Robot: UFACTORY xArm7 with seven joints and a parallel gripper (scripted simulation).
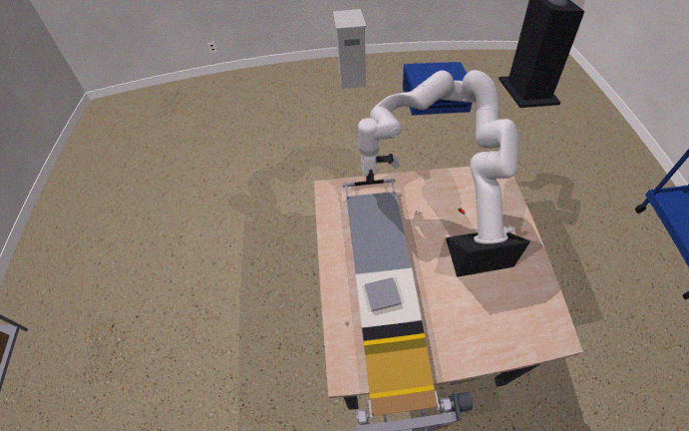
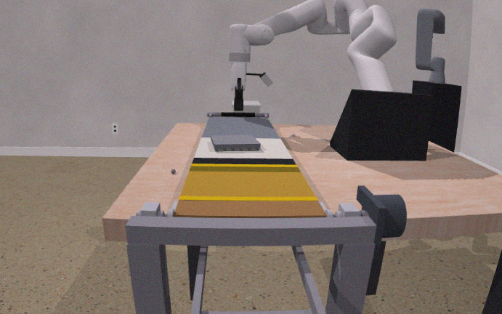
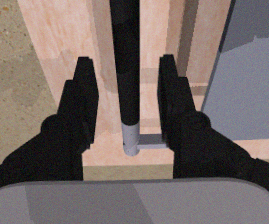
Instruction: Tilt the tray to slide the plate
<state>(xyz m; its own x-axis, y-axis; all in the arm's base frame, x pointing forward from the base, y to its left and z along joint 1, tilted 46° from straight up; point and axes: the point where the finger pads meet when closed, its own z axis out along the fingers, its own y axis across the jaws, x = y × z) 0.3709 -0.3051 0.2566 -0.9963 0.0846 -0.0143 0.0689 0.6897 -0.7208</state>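
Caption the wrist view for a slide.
Open gripper straddling the tray's black handle bar, fingers not yet touching it.

A pale wooden table (image 1: 497,326) on dark legs stands on a speckled tan floor (image 1: 148,240). Along its left part runs a long narrow tray (image 1: 376,235) — grey at the far end, then white, a black strip, and a tinted yellow band between two solid yellow lines; its near end reaches past the table edge to a grey metal frame (image 2: 244,230). A flat grey steel plate (image 1: 382,293) lies on the white section, short of the band. On the right part of the table sits a black wedge-shaped pedestal (image 1: 464,262) carrying the white arm. A small red object (image 1: 461,211) lies on the bare wood near the pedestal — too small to identify — and a tiny grey ball (image 2: 173,171) rests left of the tray.
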